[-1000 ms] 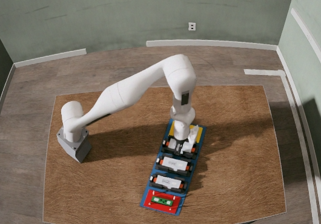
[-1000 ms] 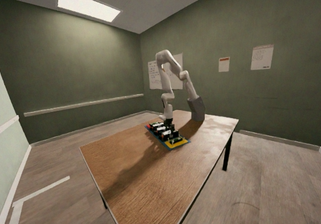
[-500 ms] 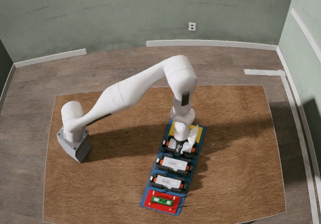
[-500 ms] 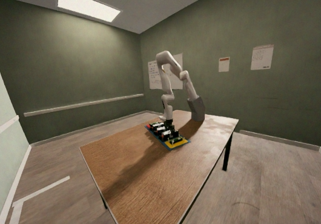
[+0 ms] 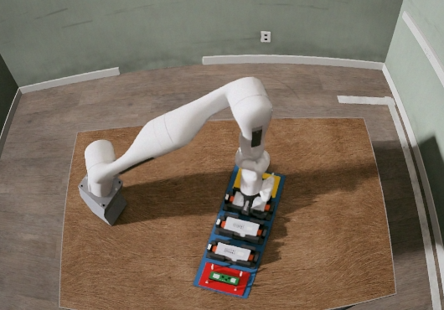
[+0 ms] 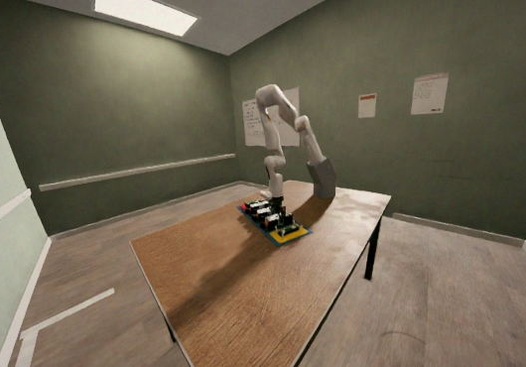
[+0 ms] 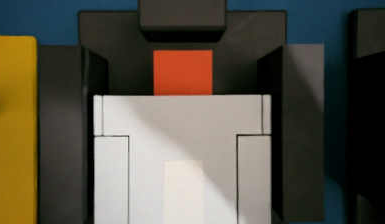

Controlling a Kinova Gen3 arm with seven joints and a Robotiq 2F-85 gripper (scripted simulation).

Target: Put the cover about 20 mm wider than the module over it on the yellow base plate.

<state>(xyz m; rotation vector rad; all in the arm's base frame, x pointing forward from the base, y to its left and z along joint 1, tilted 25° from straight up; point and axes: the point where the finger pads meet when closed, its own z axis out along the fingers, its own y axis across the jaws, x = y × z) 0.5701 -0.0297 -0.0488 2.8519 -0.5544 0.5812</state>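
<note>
Three white covers sit in black holders on a blue board: one near the yellow base plate, a middle one (image 5: 240, 226) and one near the red plate (image 5: 234, 251). The yellow plate (image 5: 239, 181) is mostly hidden behind my wrist; it shows with its module in the exterior view (image 6: 289, 232). My gripper (image 5: 248, 205) is low over the cover beside the yellow plate. That cover fills the wrist view (image 7: 182, 160), with an orange tab (image 7: 182, 72) at its end. My fingers straddle it, partly narrowed, with fingertips out of view and no firm hold visible.
Black holder blocks (image 7: 63, 130) stand close on both sides of the cover. A red plate with a green module (image 5: 224, 277) lies at the board's near end. The arm's grey base (image 5: 101, 201) stands at the table's left.
</note>
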